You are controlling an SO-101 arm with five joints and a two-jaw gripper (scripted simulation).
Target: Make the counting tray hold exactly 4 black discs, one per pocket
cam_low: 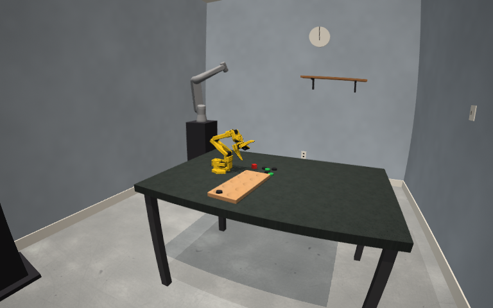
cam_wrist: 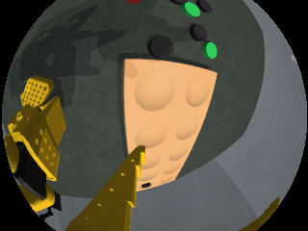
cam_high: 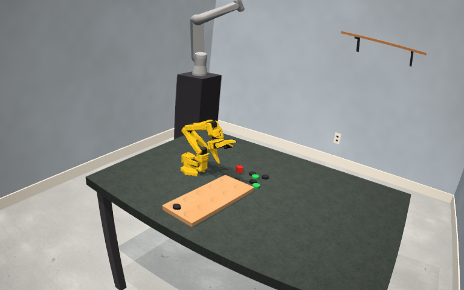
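Note:
The wooden counting tray (cam_high: 208,200) lies on the dark table, with one black disc (cam_high: 176,206) in a pocket at its near left end; the other pockets look empty. Several loose black discs lie past the tray's far end, among them one (cam_high: 252,173), another (cam_high: 264,176) and a third (cam_high: 253,181). In the wrist view the tray (cam_wrist: 168,122) is below me, and one loose black disc (cam_wrist: 161,45) lies right at its far edge. My gripper (cam_high: 223,150) is open and empty, raised above the table between the arm's base and the red cube; it also shows in the wrist view (cam_wrist: 90,129).
Two green discs (cam_high: 255,176) (cam_high: 255,185) lie among the loose black ones. A red cube (cam_high: 238,168) sits just left of them. A grey arm on a black pedestal (cam_high: 197,102) stands behind the table.

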